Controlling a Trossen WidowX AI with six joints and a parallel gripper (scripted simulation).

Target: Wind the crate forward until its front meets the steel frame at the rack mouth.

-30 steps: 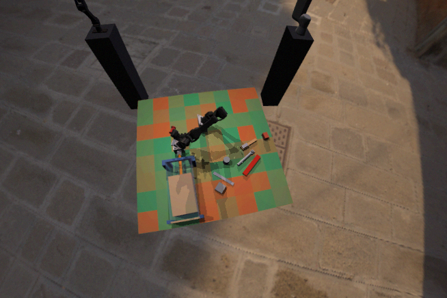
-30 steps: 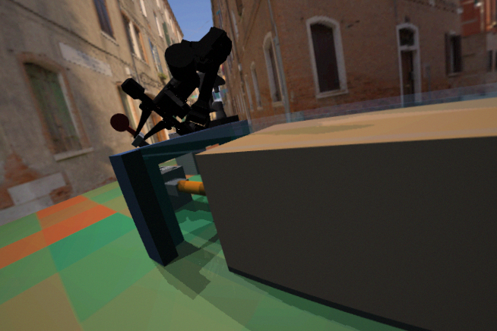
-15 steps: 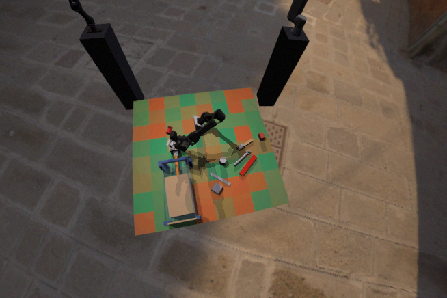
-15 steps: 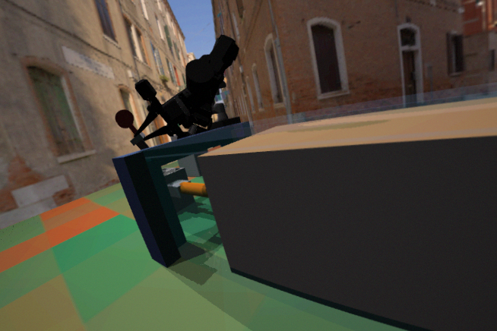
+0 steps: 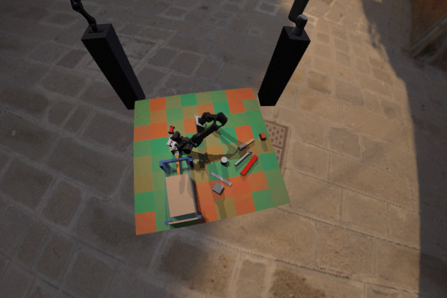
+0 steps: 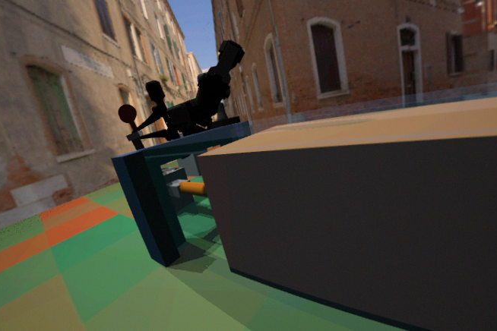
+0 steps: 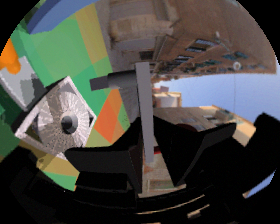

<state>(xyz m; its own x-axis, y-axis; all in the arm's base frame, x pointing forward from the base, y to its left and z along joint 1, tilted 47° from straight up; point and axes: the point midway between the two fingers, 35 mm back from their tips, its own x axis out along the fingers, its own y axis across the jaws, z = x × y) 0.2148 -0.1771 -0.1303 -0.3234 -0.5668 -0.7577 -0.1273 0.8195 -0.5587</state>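
My gripper (image 5: 171, 139) (image 6: 137, 134) (image 7: 145, 119) is shut on the grey bar of the winch handle (image 7: 145, 92). The handle's red knob (image 5: 171, 130) (image 6: 127, 113) sticks up beside the fingers; its square key (image 7: 102, 83) points down at a slant, clear of the hole. The winch (image 6: 182, 203) (image 7: 53, 119) stands below, its round hole showing in the wrist view. An orange strap (image 5: 178, 165) (image 6: 192, 188) (image 7: 10, 60) runs to the crate (image 5: 180, 195) (image 6: 335, 218), which sits flat. A gap separates crate and blue frame (image 5: 173, 160) (image 6: 142, 206).
Right of the cubby lie a grey block (image 5: 218, 188), a flat grey bar (image 5: 221, 178), a white-topped cylinder (image 5: 224, 160), a grey tool (image 5: 242, 158), a red bar (image 5: 249, 165) and a wooden-handled tool (image 5: 246, 144). A red block (image 5: 262, 136) lies near the right edge.
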